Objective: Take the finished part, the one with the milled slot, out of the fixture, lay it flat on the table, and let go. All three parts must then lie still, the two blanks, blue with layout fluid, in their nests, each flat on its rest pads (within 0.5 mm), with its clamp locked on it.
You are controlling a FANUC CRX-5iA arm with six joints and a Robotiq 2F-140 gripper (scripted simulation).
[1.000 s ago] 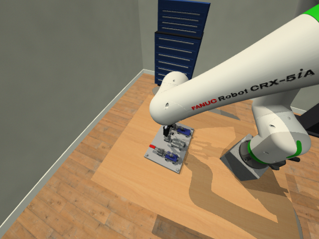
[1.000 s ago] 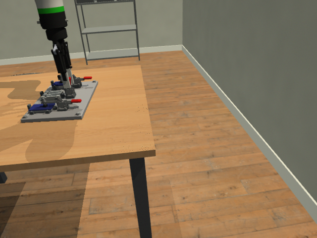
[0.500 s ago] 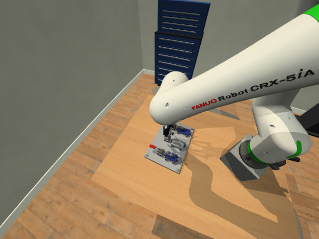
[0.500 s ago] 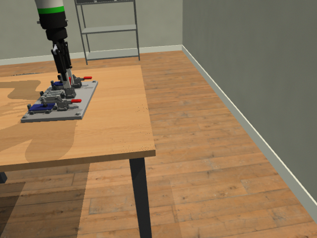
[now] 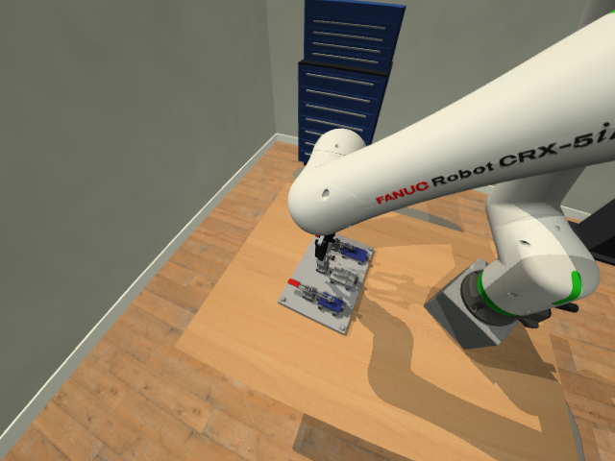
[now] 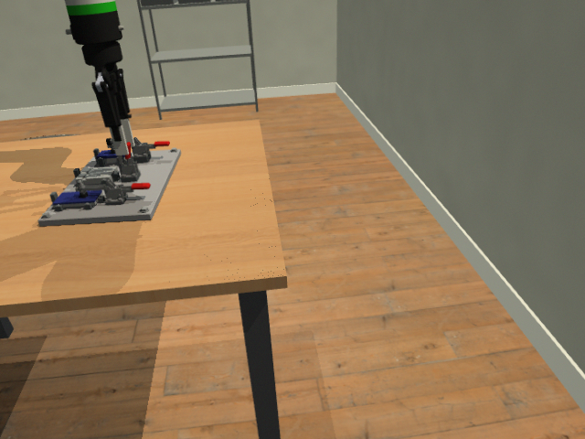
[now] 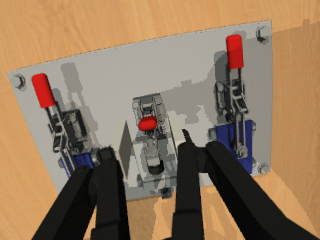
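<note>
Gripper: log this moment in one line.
gripper open | astride middle clamp's upright red handle | finished part in fixture | blanks under outer clamps
</note>
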